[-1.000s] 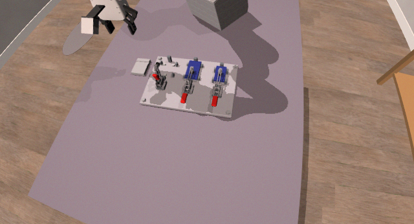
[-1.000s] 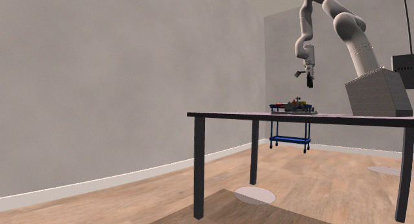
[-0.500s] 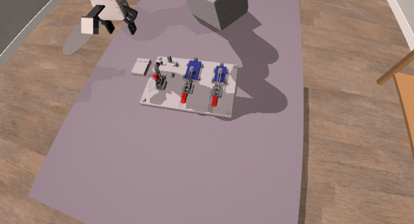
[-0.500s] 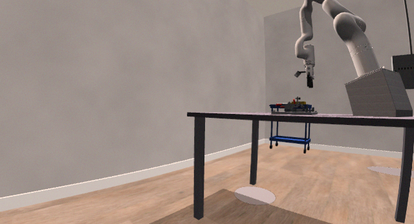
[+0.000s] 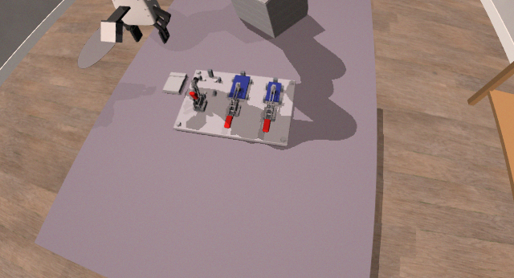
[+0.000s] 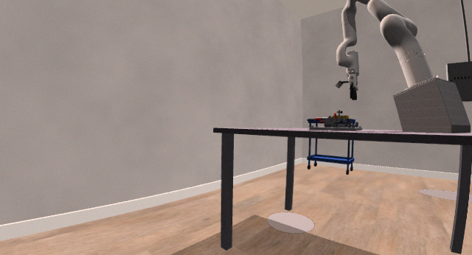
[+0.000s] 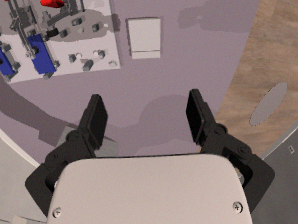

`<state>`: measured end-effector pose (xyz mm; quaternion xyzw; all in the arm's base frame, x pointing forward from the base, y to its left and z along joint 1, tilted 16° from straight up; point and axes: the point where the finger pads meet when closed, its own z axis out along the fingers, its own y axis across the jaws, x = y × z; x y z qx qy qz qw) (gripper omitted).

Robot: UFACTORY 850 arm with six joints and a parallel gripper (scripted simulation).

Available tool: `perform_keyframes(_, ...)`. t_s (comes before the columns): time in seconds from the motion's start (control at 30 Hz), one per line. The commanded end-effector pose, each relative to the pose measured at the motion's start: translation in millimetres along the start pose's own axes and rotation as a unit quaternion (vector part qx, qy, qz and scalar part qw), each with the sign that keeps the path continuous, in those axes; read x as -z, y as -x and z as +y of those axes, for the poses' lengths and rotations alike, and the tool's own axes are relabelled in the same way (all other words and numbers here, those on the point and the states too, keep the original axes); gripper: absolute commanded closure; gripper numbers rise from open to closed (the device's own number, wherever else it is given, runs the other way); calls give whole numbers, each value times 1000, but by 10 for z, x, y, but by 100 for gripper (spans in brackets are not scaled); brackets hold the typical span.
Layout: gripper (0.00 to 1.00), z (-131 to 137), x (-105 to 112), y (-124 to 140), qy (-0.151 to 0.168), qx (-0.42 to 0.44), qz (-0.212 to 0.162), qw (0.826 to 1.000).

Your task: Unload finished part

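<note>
The grey finished part (image 5: pixel 175 83) lies flat on the table just left of the fixture plate (image 5: pixel 237 106); it also shows in the wrist view (image 7: pixel 144 36). The left nest is empty and its clamp (image 5: pixel 201 100) stands open with the red handle up. Two blue blanks (image 5: pixel 240 86) (image 5: pixel 274 91) sit in the middle and right nests, each under a clamp with its red handle (image 5: pixel 228 120) (image 5: pixel 266 125) lying down. My gripper (image 5: pixel 150 32) is open and empty, high above the table's far left corner; it shows too in the wrist view (image 7: pixel 148 117) and the side view (image 6: pixel 352 93).
The robot's grey base block (image 5: pixel 268 9) stands at the table's far edge. The table's left edge runs near the gripper. A wooden chair (image 5: pixel 502 105) stands off the right side. A blue cart (image 6: pixel 330 157) stands behind the table.
</note>
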<state>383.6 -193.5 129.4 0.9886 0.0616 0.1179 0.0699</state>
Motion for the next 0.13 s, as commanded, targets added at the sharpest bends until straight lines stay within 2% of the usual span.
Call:
perform_keyframes(0.0,5,4,3,-5,0,0,1,1000)
perform_keyframes(0.1,5,4,3,-5,0,0,1,1000)
